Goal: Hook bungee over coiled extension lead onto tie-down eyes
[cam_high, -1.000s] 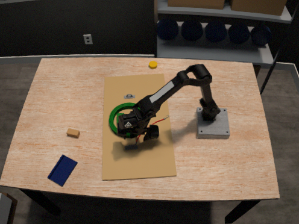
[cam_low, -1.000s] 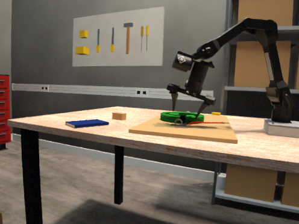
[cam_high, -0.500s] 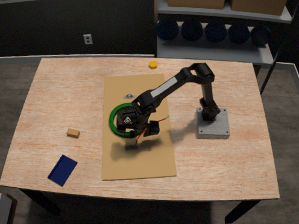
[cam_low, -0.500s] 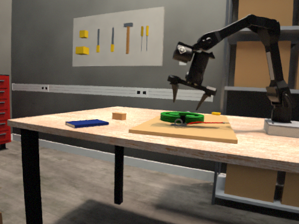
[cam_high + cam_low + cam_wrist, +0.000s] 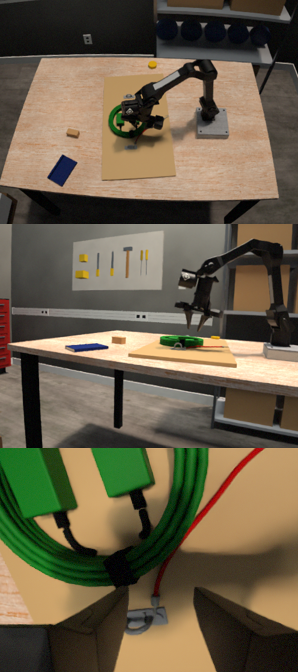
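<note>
Raised well above the counter on an arm that rises from its base, bends at the elbow and reaches forward and down. Wrist pitched downward, gripper part-open, jaws apart, holding nothing.

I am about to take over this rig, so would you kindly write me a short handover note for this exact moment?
Gripper: partly open, holding nothing, raised well above the board.
Coiled extension lead: lying on the board between the two eyes.
Bungee: one hook sits at the near tie-down eye; the cord runs beside the coil's rim, not across it.
Far tie-down eye: nothing hooked on it.
Done: near end hooked.
Left: take the free end, carry the cord across the coil, hook the far eye, release, and check that the lead lies flat.
</note>
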{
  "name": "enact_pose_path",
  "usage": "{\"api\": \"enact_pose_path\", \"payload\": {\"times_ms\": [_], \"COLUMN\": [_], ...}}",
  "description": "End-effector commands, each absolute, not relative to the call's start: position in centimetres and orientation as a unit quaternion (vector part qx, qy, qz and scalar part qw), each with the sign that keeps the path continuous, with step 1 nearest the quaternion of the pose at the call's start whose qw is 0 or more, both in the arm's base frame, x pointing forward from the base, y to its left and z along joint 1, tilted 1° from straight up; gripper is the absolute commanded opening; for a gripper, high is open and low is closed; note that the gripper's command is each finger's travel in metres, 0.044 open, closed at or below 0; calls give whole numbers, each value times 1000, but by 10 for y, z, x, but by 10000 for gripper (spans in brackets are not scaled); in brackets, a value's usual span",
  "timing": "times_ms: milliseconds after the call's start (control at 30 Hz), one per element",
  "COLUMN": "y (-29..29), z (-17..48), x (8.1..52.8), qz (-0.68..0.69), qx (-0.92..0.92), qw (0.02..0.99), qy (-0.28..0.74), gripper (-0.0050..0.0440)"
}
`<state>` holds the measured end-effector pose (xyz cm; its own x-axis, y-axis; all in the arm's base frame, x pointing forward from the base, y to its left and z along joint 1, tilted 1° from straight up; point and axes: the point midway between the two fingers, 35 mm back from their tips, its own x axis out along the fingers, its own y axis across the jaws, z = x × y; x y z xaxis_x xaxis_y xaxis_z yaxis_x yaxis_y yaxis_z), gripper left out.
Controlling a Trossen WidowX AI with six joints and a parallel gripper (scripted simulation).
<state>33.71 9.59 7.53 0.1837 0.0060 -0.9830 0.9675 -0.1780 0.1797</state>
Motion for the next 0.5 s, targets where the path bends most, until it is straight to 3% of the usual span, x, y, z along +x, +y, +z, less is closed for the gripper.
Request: {"api": "enact_pose_path", "payload": {"times_ms": [0,467], "y": [79,31], "z": [85,82], "x": [325,275], "qz": [-510,-608], "qx": [619,665], "qw": [457,320], "qy": [385,294], "gripper": [150,150]}}
